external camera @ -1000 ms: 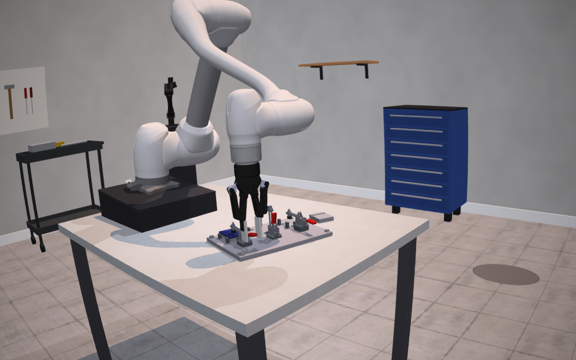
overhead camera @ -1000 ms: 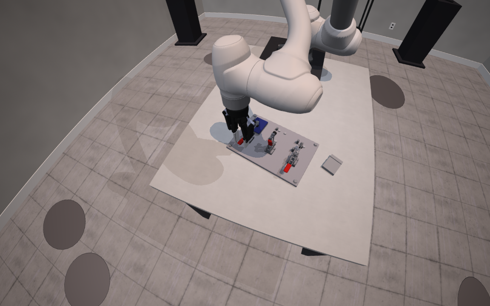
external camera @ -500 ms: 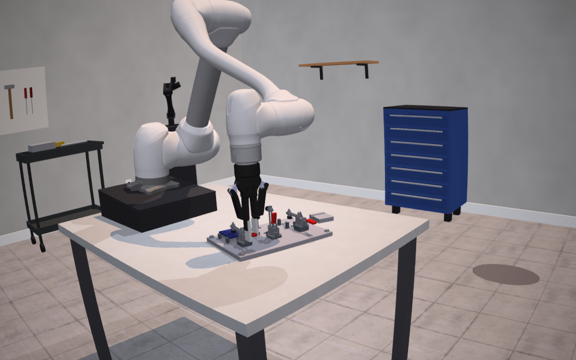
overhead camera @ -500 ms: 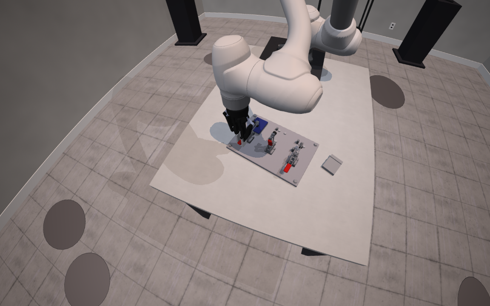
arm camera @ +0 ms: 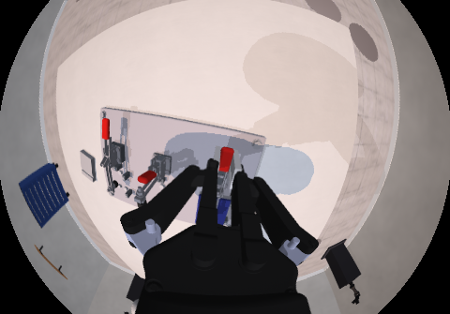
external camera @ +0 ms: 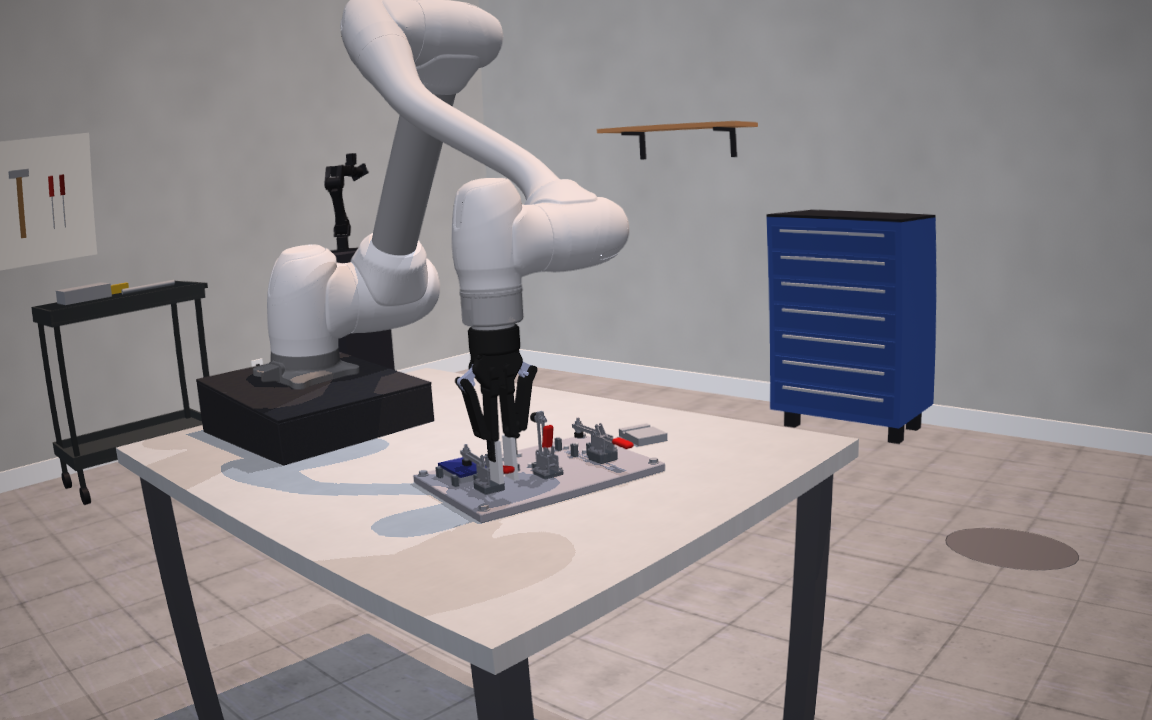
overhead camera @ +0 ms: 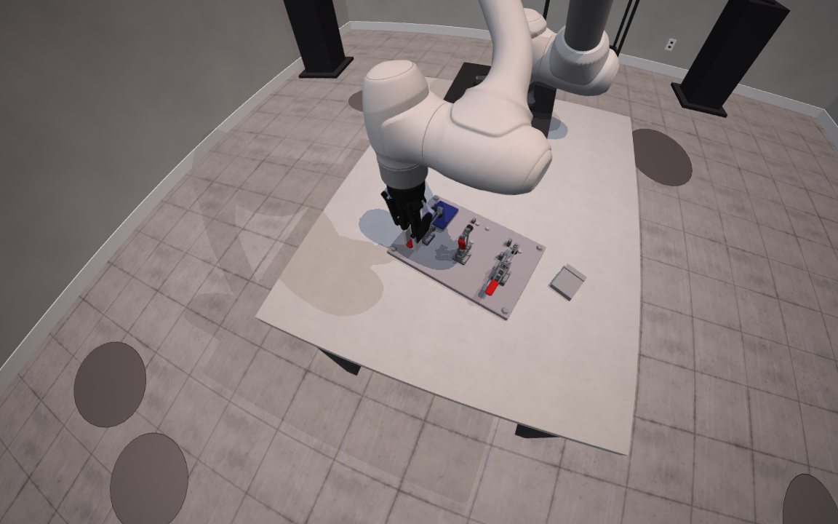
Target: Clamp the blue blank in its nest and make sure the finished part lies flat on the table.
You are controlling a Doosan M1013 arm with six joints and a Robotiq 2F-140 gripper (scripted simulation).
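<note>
The blue blank point(overhead camera: 446, 213) lies in the nest at the left end of the grey fixture plate point(overhead camera: 470, 258). It also shows in the exterior view point(external camera: 452, 466), and in the wrist view point(arm camera: 216, 209) my fingers partly hide it. That nest's clamp has a red handle point(overhead camera: 409, 242) that lies low and points away from the blank. My gripper point(overhead camera: 412, 239) points straight down and is shut on this handle point(arm camera: 225, 159). The grey finished part point(overhead camera: 567, 281) lies flat on the table, right of the plate.
The middle clamp's red handle point(overhead camera: 462, 243) stands up over an empty nest. The right clamp's red handle point(overhead camera: 492, 288) lies low over another empty nest. The arm's black base point(external camera: 311, 407) stands on the table behind the plate.
</note>
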